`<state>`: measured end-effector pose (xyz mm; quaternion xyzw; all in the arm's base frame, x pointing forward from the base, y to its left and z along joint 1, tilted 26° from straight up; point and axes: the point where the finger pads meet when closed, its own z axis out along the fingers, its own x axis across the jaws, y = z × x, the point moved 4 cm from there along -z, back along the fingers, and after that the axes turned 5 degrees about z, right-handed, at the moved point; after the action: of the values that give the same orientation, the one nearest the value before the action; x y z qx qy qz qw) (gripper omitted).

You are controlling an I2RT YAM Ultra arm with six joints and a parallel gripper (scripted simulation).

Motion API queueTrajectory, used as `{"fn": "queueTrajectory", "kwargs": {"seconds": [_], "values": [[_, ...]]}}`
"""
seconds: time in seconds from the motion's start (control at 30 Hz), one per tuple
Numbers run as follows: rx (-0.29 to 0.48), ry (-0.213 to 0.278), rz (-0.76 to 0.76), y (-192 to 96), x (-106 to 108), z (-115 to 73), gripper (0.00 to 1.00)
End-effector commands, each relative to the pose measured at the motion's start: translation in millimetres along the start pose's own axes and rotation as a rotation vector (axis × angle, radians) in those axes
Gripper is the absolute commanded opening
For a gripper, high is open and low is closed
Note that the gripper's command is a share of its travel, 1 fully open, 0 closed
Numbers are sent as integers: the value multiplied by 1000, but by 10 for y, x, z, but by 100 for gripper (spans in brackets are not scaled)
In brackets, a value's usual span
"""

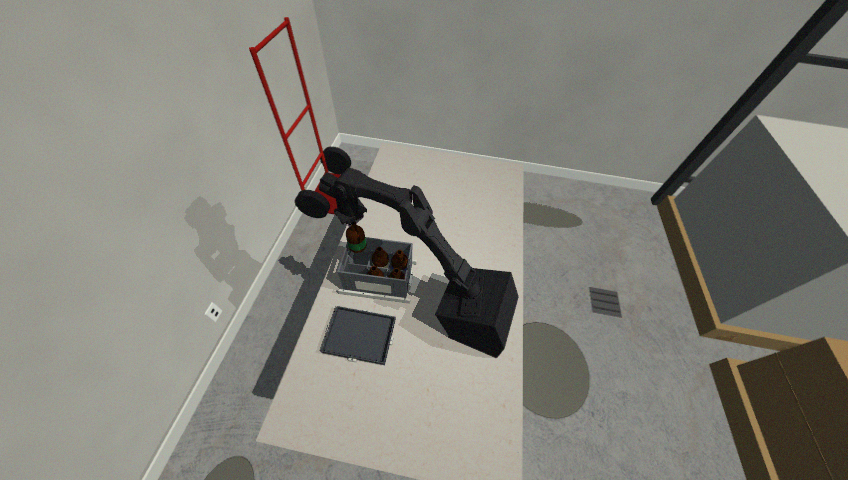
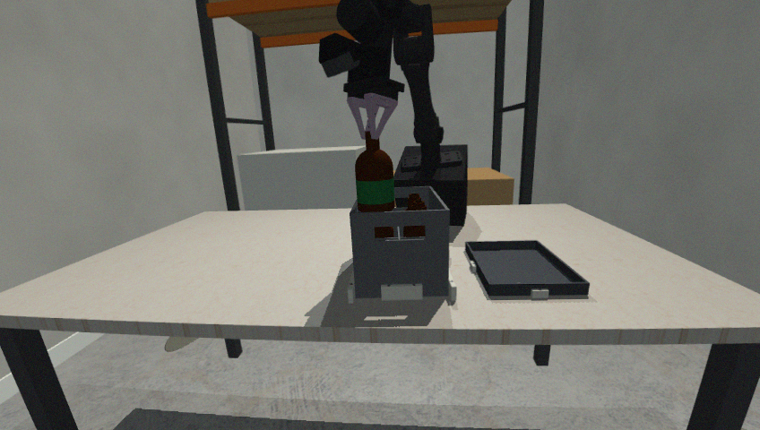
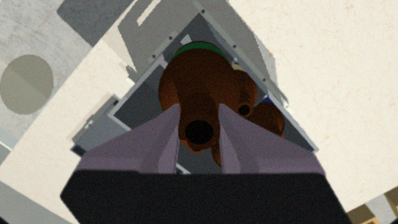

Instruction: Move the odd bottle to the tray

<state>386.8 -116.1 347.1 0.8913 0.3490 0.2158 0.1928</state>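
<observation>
The gripper (image 2: pixel 371 133) pinches the green-banded bottle (image 2: pixel 374 181) by its neck, half out of the crate (image 2: pixel 397 255); only the wrist view shows its open mouth.

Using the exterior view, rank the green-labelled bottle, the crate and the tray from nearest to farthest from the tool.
1. Green-labelled bottle: its neck is gripped in the tool.
2. Crate: directly below the tool, under the lifted bottle.
3. Tray: off to the crate's right in that view.

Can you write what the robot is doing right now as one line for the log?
end effector: shut on green-label bottle neck | bottle: partly raised from crate | tray: holds no bottle
</observation>
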Motion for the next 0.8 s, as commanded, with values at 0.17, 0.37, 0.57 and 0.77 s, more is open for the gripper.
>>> {"fn": "queueTrajectory", "kwargs": {"seconds": [0.17, 0.37, 0.57, 0.77], "values": [[-45, 14, 4, 87, -21, -212, 0], [-53, 18, 5, 104, -13, -220, 0], [-62, 24, 5, 106, -14, -269, 0], [-62, 24, 5, 106, -14, -269, 0]]}}
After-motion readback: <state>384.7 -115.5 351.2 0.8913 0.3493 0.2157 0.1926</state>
